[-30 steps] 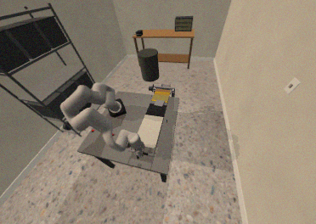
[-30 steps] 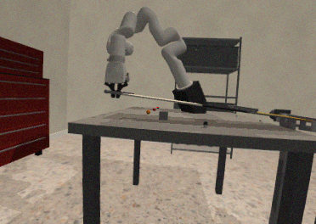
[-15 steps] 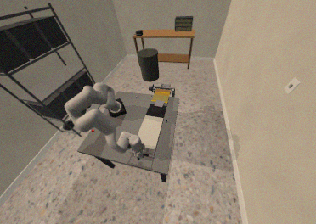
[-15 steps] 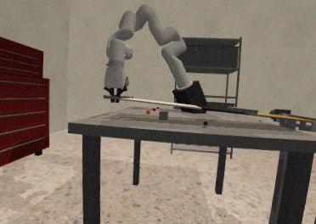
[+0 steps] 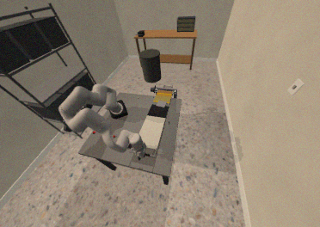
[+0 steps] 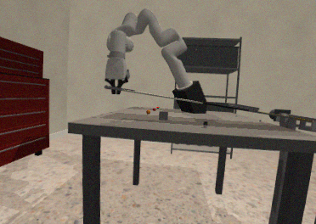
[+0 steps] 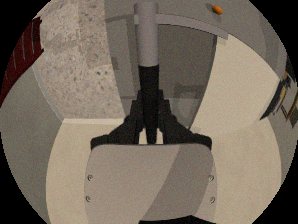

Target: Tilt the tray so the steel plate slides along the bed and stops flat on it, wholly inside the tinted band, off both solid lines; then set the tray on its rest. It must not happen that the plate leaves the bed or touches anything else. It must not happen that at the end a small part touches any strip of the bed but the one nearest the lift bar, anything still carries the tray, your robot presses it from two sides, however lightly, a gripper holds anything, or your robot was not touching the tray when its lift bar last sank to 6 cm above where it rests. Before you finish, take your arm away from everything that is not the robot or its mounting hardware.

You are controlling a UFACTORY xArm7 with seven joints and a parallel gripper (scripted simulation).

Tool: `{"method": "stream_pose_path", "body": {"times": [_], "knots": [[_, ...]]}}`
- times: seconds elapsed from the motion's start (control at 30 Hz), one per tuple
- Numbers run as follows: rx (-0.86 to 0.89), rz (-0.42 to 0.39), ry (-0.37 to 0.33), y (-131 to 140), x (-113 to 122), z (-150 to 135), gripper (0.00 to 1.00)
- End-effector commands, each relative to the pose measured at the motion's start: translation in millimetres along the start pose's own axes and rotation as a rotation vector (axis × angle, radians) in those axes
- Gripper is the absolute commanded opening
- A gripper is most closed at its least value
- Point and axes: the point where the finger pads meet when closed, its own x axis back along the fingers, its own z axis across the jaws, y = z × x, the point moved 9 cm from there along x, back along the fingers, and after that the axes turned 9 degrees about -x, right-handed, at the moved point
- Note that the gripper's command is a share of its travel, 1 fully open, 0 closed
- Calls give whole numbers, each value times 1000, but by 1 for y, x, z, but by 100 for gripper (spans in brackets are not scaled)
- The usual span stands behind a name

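A workshop is being shown. A red tool cabinet (image 6: 21, 101) is being kept against the wall beyond the table's left edge, and a bare metal rack (image 5: 52, 9) is standing past the table's far left corner. A wooden bench (image 5: 165, 34) is carrying a small parts box (image 5: 186, 24) by the far wall. A dark bin (image 5: 150, 65) is being kept on the speckled floor (image 5: 202, 193), between plain walls.

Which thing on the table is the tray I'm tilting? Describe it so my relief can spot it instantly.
Find the grey table in the middle of the room. Along its right side lies the tray, a long narrow board with pale, black and yellow sections. Unlike the small blocks near it, its near end is raised, clamped in the pincer.
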Motion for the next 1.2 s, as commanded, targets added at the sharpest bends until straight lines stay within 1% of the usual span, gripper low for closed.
{"method": "stream_pose_path", "body": {"times": [0.0, 0.13, 0.17, 0.7, 0.77, 0.83, 0.87, 0.9, 0.93, 0.97, 1.03, 1.07, 1.1, 1.17], "knots": [[0, -1, -3, 1, -36, -4, 0], [0, -1, -3, 1, -36, -4, 0], [0, -1, -3, 1, -43, -4, 0], [0, -1, -3, 1, -44, -4, 0], [0, -1, -3, 1, -19, -2, 0], [0, -1, -3, 0, 19, 2, 0], [0, -1, -3, 0, 33, 4, 0], [0, -1, -3, 0, 38, 5, 0], [0, -1, -3, 0, 33, 4, 0], [0, -1, -3, 0, 19, 2, 0], [0, -1, -3, 1, -19, -2, 0], [0, -1, -3, 1, -33, -3, 0], [0, -1, -3, 1, -38, -4, 0], [0, -1, -3, 1, -38, -4, 0]]}}
